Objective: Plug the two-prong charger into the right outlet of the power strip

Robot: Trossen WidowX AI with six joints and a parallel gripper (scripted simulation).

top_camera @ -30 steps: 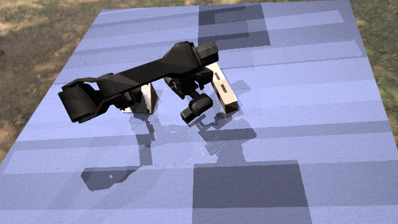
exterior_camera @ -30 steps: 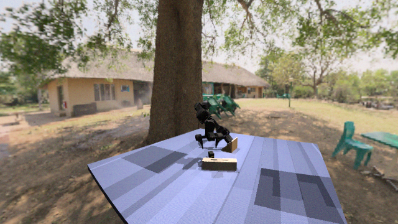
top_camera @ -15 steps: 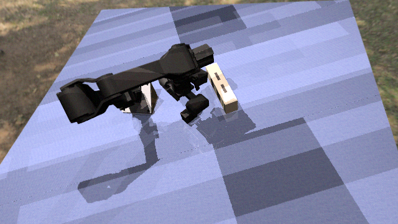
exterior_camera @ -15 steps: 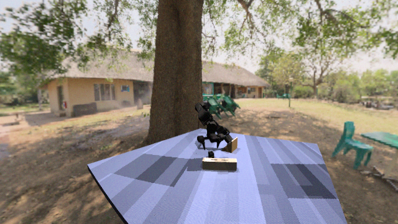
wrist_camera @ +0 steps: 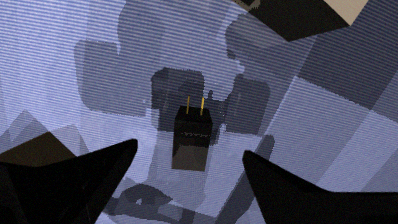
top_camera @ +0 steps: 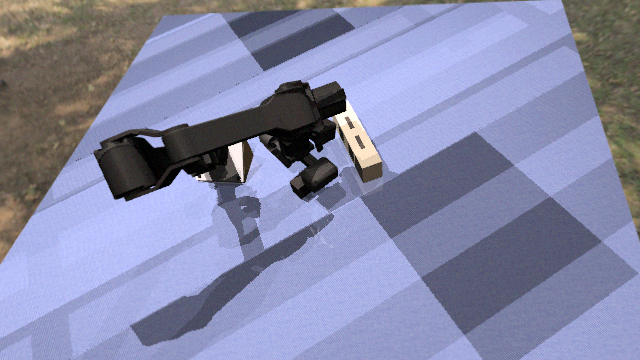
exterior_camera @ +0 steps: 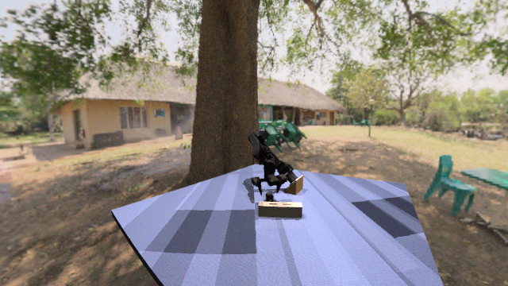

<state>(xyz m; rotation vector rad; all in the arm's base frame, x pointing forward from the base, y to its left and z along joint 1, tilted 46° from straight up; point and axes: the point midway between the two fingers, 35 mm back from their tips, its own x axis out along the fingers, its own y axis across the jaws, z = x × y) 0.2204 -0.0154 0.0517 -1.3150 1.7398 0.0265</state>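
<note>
The charger [wrist_camera: 192,126] [exterior_camera: 270,197] is a small dark block with two thin gold prongs. It is on the table, its prongs toward the top of the wrist view; the arm hides it in the top view. My gripper [wrist_camera: 191,149] [exterior_camera: 269,192] is open and empty, above the charger, which shows between the fingertips in the wrist view without visible contact. The power strip [top_camera: 371,159] [exterior_camera: 280,210] [wrist_camera: 295,20] is a beige bar with dark sides. Two dark outlet openings show on its top in the top view. In the wrist view only its corner shows, top right.
A pale wedge-shaped block [top_camera: 240,162] [exterior_camera: 296,186] is by the arm's base. A brown surface [wrist_camera: 42,150] shows behind the left finger in the wrist view. The arm crosses above the striped table [top_camera: 500,100] [exterior_camera: 337,246] and casts shadows on it.
</note>
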